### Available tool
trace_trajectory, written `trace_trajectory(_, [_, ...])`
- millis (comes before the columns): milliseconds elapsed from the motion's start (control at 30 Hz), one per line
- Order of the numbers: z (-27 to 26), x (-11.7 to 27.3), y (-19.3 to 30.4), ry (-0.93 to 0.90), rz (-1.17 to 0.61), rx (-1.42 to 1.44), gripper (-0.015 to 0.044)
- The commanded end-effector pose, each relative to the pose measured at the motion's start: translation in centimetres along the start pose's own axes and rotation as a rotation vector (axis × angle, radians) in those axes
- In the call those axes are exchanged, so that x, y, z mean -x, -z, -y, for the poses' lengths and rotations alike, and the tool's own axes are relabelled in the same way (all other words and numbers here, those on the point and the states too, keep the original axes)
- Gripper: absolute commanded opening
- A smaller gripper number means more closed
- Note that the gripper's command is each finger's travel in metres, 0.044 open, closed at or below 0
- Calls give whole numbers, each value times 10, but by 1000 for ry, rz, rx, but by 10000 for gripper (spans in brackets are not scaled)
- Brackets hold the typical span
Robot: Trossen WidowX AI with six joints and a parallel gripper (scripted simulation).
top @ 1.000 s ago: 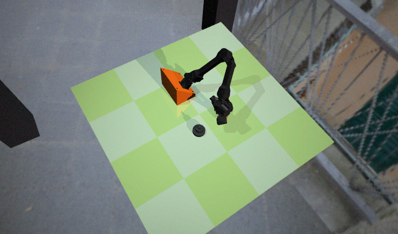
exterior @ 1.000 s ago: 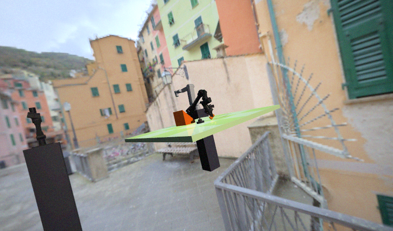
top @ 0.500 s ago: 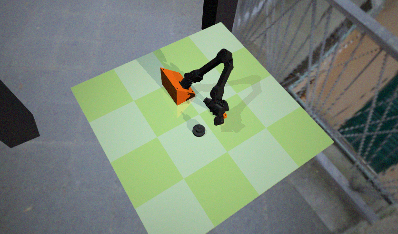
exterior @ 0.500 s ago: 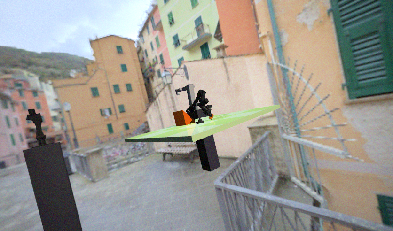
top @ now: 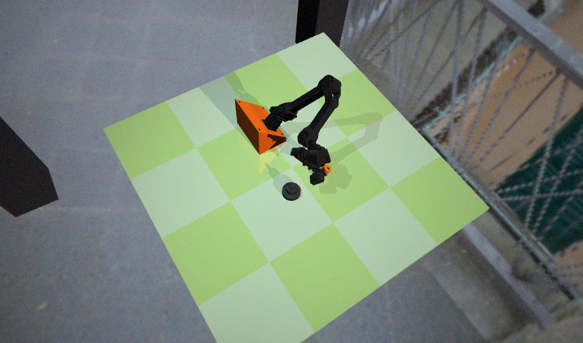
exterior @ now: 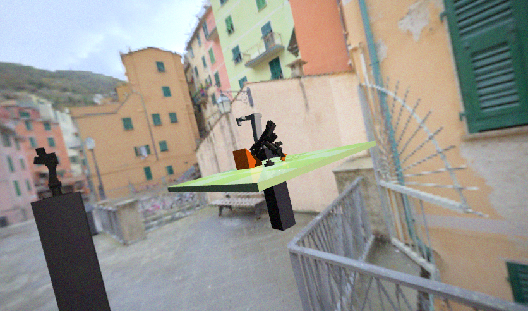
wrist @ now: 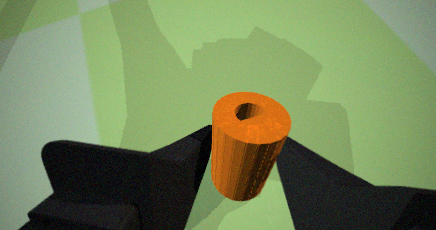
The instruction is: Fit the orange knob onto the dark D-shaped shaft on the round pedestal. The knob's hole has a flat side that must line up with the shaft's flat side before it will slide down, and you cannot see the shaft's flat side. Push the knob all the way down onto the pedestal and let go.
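The orange knob [top: 327, 171] [exterior: 283, 158] [wrist: 237, 166] is a ribbed cylinder between the two black fingers of my gripper [wrist: 244, 135], which is shut on it. In the wrist view its holed end faces the camera, and the hole's lower edge looks straight. The knob hangs tilted above the table. The round dark pedestal [top: 286, 195] [exterior: 269, 164] stands to the lower left of the gripper in the top view, apart from the knob. Its short shaft [top: 291, 187] points up bare. The shaft's flat side cannot be made out. The pedestal is not in the wrist view.
The checkered green table [top: 302, 293] [exterior: 219, 181] carries an orange wedge-shaped block [top: 249, 123] [exterior: 242, 158] at the arm's base, up and left of the pedestal in the top view. The arm's shadow falls across the table below the knob.
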State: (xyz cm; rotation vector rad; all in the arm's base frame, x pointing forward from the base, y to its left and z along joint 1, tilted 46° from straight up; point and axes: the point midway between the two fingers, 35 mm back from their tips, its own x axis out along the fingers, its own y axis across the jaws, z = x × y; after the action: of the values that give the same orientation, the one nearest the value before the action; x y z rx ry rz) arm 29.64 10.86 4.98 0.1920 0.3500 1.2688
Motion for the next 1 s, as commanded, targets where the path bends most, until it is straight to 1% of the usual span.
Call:
trace_trajectory(0, [-3, 2, 4, -1, 40, -14, 181])
trace_trajectory(600, [-3, 4, 10, 0, 122, -5, 181])
trace_trajectory(967, [-3, 5, 10, 1, 112, -3, 181])
